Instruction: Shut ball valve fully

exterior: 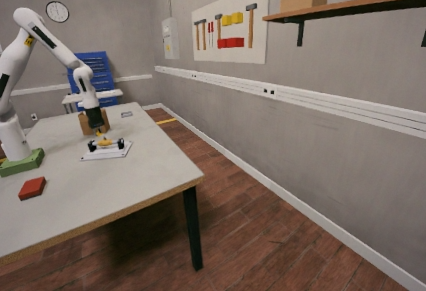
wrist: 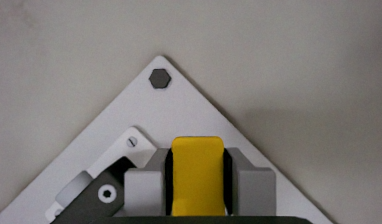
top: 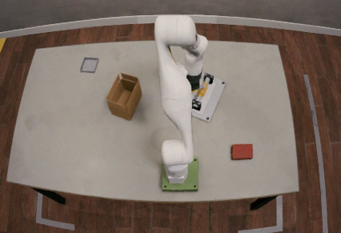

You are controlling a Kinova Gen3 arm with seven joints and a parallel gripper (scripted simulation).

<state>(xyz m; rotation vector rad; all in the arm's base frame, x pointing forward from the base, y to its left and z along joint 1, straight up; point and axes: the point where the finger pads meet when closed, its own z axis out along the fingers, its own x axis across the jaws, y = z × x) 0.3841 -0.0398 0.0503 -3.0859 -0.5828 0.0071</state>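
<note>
Gripping yellow handle, gripper clamped; valve plate on grey table, wood floor, grey walls.
</note>
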